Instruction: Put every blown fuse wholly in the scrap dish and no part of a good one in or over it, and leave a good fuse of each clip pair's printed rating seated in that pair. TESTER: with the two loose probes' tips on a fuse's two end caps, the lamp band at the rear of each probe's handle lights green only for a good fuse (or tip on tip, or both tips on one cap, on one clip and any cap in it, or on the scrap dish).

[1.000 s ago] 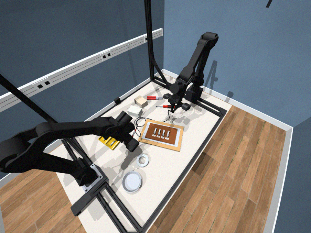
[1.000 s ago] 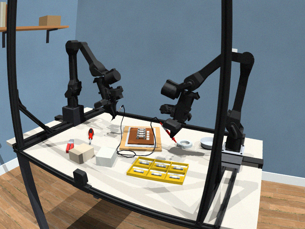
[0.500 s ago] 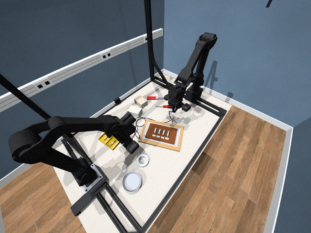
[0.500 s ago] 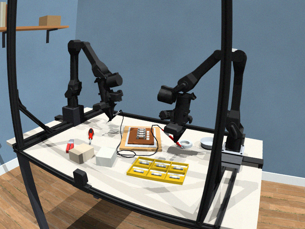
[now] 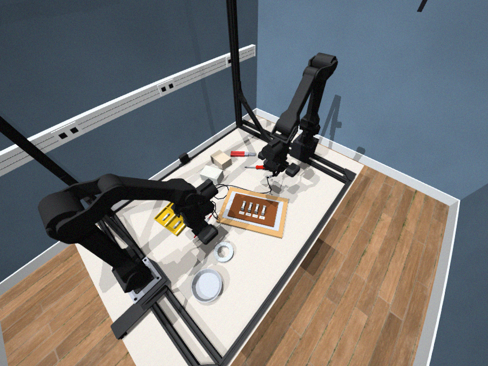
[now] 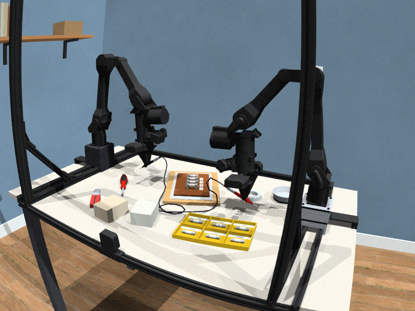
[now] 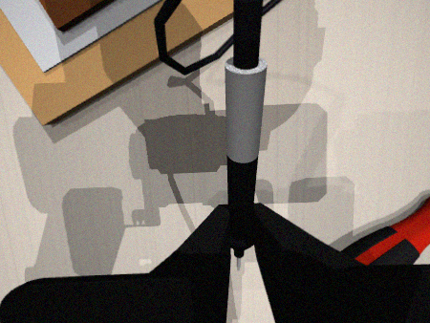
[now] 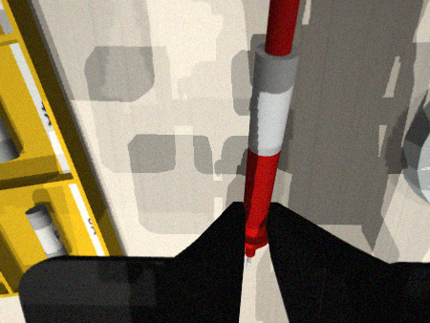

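My left gripper is shut on the black probe, above the table beyond the fuse board. My right gripper is shut on the red probe, low over the table between the yellow tray and a pale ring. Both probe tips point down; neither lamp band shows green. Several fuses sit in clips on the board; their ratings are unreadable. In the exterior view every tray compartment holds a fuse, one near my right fingers. The scrap dish looks empty.
The pale ring lies between the right gripper and dish. A screwdriver lies by the left gripper. A red-handled tool and two blocks stand behind. Loose black cable lies between board and tray.
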You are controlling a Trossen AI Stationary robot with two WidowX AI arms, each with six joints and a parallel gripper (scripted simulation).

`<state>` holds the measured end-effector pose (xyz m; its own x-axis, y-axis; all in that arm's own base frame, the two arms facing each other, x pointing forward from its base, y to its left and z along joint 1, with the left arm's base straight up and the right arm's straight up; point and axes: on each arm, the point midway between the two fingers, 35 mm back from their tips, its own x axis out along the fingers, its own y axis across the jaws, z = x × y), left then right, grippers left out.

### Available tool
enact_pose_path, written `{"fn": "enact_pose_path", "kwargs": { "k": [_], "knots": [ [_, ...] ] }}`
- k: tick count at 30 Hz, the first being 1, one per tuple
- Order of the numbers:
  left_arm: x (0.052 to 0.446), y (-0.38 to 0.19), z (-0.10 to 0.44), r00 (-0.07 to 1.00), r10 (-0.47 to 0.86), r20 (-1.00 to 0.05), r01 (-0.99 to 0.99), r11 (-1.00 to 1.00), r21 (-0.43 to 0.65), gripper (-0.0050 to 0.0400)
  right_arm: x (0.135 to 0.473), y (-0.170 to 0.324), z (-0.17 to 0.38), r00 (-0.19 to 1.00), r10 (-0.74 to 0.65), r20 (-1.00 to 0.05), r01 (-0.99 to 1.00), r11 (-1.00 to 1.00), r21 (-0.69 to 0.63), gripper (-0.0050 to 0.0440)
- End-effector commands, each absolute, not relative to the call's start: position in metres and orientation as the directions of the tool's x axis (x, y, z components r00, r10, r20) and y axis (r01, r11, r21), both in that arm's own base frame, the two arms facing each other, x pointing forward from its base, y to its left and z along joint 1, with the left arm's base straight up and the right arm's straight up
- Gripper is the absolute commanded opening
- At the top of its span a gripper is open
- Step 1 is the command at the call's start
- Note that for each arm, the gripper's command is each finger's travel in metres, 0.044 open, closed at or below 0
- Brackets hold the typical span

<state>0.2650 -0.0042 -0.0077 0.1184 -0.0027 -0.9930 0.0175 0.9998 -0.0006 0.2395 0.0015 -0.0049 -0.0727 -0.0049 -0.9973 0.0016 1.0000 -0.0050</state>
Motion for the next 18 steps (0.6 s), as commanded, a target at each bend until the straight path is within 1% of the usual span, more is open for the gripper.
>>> {"fn": "enact_pose_path", "kwargs": {
  "k": [1, 14, 16, 18],
  "knots": [
    [0.27, -0.005, -0.005, 0.107, 0.0, -0.994, 0.017, 1.0, 0.001, -0.005, 0.242, 0.001, -0.006, -0.101, 0.001, -0.995, 0.001, 1.0, 0.001, -0.005],
    [0.254, -0.004, -0.021, -0.055, 0.003, -0.998, 0.017, 1.0, 0.002, -0.005, 0.228, 0.001, -0.024, -0.277, 0.002, -0.961, -0.001, 1.0, 0.002, -0.005],
    [0.254, -0.004, -0.021, -0.055, 0.003, -0.998, 0.017, 1.0, 0.002, -0.005, 0.228, 0.001, -0.024, -0.277, 0.002, -0.961, -0.001, 1.0, 0.002, -0.005],
    [0.252, -0.004, -0.024, -0.08, 0.003, -0.997, 0.017, 1.0, 0.002, -0.005, 0.226, 0.001, -0.027, -0.304, 0.002, -0.953, -0.001, 1.0, 0.002, -0.005]
  ]
}}
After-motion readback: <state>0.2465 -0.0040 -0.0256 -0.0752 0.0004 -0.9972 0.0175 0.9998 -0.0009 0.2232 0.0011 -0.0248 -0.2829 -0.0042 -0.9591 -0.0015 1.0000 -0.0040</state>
